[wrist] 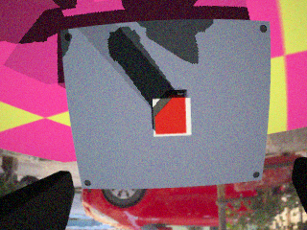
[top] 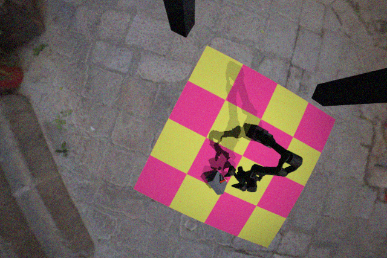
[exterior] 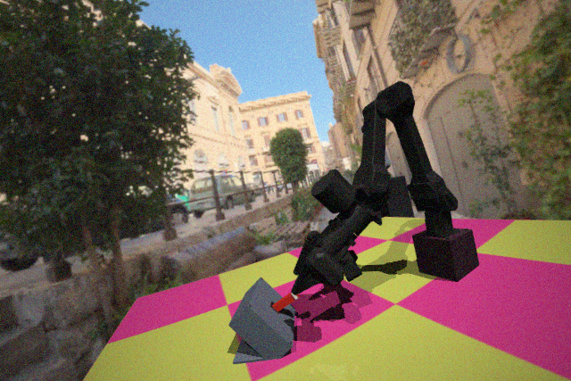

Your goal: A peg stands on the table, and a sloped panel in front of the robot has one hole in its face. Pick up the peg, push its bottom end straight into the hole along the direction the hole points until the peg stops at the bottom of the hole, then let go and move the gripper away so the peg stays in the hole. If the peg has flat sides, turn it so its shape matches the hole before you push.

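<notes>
The red square-sided peg [top: 222, 180] [exterior: 282, 303] [wrist: 174, 118] has its lower end in the hole of the grey sloped panel [top: 217, 188] [exterior: 260, 321] [wrist: 225, 144]. Its outer part sticks out of the face, with some white at the outer end. A dark strip of the hole's edge [wrist: 180, 92] shows beside the peg in the wrist view. How deep the peg sits is hidden. My gripper [top: 233, 179] [wrist: 187, 179] is open and empty, backed off in front of the panel face. In the wrist view its fingers stand wide apart at the lower left and lower right, clear of the peg.
The panel stands on a pink and yellow checkered table top [top: 153, 172] [exterior: 170, 305]. The arm's dark base [exterior: 444, 254] is behind the gripper in the exterior view. Shadows of the arm fall across the panel face and the table.
</notes>
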You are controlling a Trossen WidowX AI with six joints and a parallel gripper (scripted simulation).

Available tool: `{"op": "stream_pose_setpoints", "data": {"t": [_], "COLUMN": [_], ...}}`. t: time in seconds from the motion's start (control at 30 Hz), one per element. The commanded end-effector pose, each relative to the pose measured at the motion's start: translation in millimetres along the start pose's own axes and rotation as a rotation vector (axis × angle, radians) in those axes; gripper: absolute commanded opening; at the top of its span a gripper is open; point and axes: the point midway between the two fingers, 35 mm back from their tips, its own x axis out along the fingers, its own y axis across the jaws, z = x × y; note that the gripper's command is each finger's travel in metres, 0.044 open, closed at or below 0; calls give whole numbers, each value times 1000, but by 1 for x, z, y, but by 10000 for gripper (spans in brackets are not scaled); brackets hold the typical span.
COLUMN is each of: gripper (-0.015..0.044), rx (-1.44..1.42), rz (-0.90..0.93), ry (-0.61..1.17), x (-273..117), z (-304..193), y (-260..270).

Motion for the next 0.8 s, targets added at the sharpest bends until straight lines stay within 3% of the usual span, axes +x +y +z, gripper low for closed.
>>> {"op": "stream_pose_setpoints", "data": {"t": [0.0,0.77], "gripper": [440,440], "rx": [3,3], "rz": [2,0], "ry": [0,3], "x": [-5,-27], "z": [1,-1], "y": [0,-1]}}
